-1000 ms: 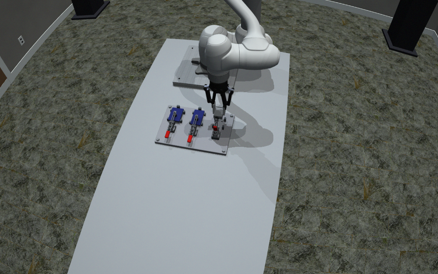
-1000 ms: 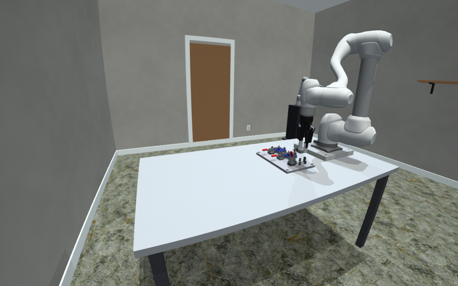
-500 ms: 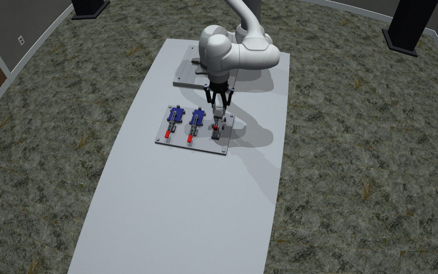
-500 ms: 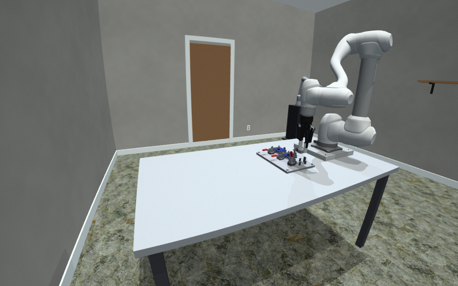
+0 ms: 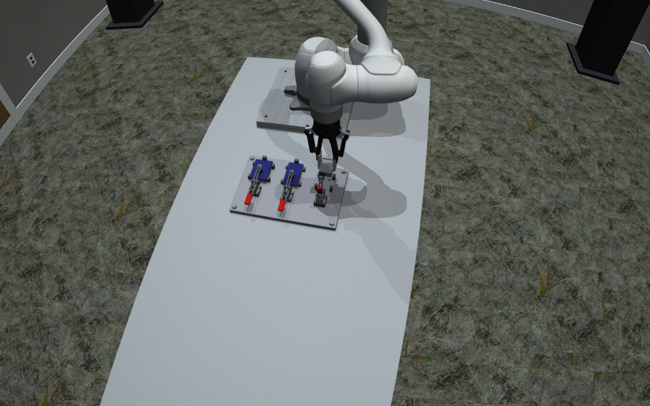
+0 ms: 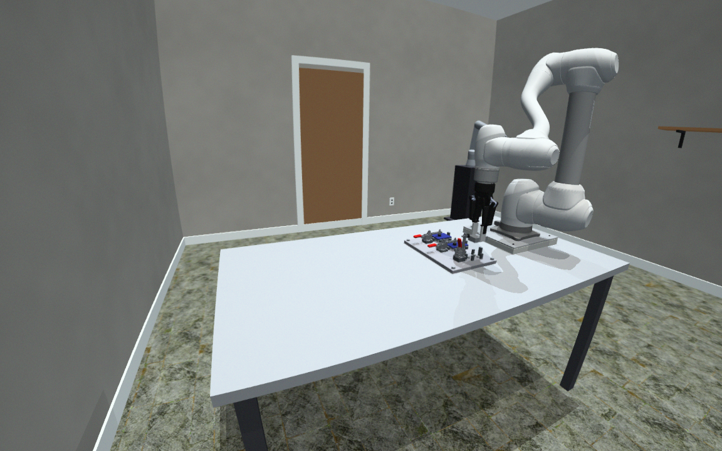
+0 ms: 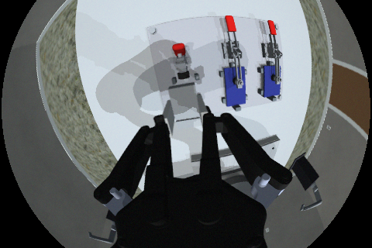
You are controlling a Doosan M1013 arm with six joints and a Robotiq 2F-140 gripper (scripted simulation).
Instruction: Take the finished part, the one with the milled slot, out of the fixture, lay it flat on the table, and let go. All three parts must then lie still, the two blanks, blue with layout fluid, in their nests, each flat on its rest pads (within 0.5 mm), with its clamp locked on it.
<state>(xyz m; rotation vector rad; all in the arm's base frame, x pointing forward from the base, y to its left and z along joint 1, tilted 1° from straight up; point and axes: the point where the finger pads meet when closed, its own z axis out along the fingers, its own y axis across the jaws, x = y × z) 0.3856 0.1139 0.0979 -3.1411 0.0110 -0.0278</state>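
Observation:
My gripper (image 5: 326, 156) (image 7: 185, 105) is shut on the grey finished part (image 5: 326, 165) (image 7: 183, 101) and holds it just above the right nest of the fixture plate (image 5: 291, 190) (image 6: 449, 251). The part also shows under the fingers in the exterior view (image 6: 474, 230). That nest's clamp (image 5: 320, 194) (image 7: 180, 58) stands open with its red handle raised. The two blue blanks (image 5: 260, 169) (image 5: 293, 172) lie in the left and middle nests, each under its clamp with the red handle (image 5: 249, 198) (image 5: 281, 205) laid down. In the wrist view the blanks (image 7: 235, 85) (image 7: 271, 80) lie to the right.
The arm's grey base plate (image 5: 303, 101) sits on the table behind the fixture. The white table (image 5: 276, 282) stretches towards the near edge. Black stands (image 5: 605, 38) stand on the floor at the room's corners.

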